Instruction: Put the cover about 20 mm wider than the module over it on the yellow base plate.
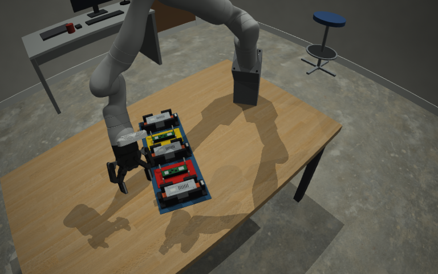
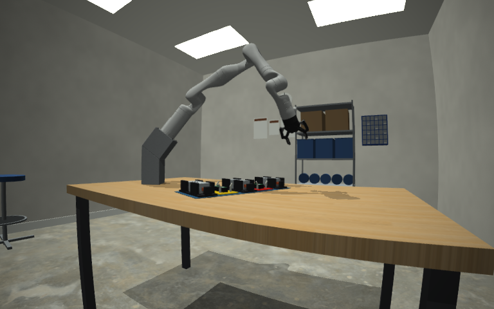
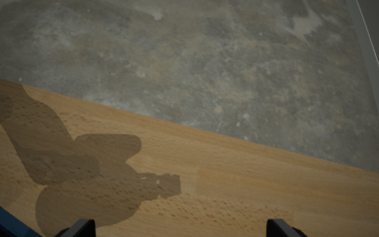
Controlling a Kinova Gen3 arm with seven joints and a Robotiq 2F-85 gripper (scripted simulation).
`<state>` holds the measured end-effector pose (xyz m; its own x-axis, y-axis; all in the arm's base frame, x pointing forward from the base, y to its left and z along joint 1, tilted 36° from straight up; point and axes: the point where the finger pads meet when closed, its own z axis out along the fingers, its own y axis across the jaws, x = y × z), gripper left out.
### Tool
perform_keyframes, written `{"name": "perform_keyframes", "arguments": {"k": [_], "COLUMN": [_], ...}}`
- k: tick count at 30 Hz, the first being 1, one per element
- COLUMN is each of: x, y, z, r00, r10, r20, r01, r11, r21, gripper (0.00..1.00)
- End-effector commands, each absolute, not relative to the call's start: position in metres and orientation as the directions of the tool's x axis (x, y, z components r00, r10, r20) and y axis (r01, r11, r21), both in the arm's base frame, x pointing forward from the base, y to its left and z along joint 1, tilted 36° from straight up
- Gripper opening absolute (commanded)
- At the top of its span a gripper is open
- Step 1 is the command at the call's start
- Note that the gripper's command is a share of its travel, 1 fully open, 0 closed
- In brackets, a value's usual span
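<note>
The gripper hangs spread and empty, high above the table. Beyond it, three covers rest in holders beside the yellow plate. They probably are light and fragile; hold gently across the ends.

Open tool hangs high over bare table, holders crowding beside

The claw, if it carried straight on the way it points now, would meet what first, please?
Probably bare wood of the table: the open claw aims at it beside the blue tray; depth is unclear.
</note>
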<state>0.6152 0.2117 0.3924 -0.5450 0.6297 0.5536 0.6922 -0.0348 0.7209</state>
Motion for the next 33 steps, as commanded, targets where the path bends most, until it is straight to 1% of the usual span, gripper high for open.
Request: {"name": "perform_keyframes", "arguments": {"k": [1, 5, 13, 22, 29, 33], "x": [0.601, 0.585, 0.584, 0.548, 0.548, 0.534], "y": [0.197, 0.183, 0.183, 0.151, 0.151, 0.141], "z": [0.386, 0.374, 0.372, 0.346, 0.346, 0.336], "r00": [-0.579, -0.617, -0.618, -0.695, -0.695, -0.722], "r10": [0.645, 0.657, 0.659, 0.662, 0.662, 0.655], "r20": [0.498, 0.434, 0.429, 0.28, 0.28, 0.224], "r01": [0.668, 0.643, 0.643, 0.573, 0.573, 0.546], "r11": [0.026, 0.101, 0.109, 0.277, 0.277, 0.34], "r21": [0.743, 0.759, 0.759, 0.771, 0.771, 0.766], "gripper": [1.0, 1.0, 1.0, 1.0, 1.0, 1.0]}}
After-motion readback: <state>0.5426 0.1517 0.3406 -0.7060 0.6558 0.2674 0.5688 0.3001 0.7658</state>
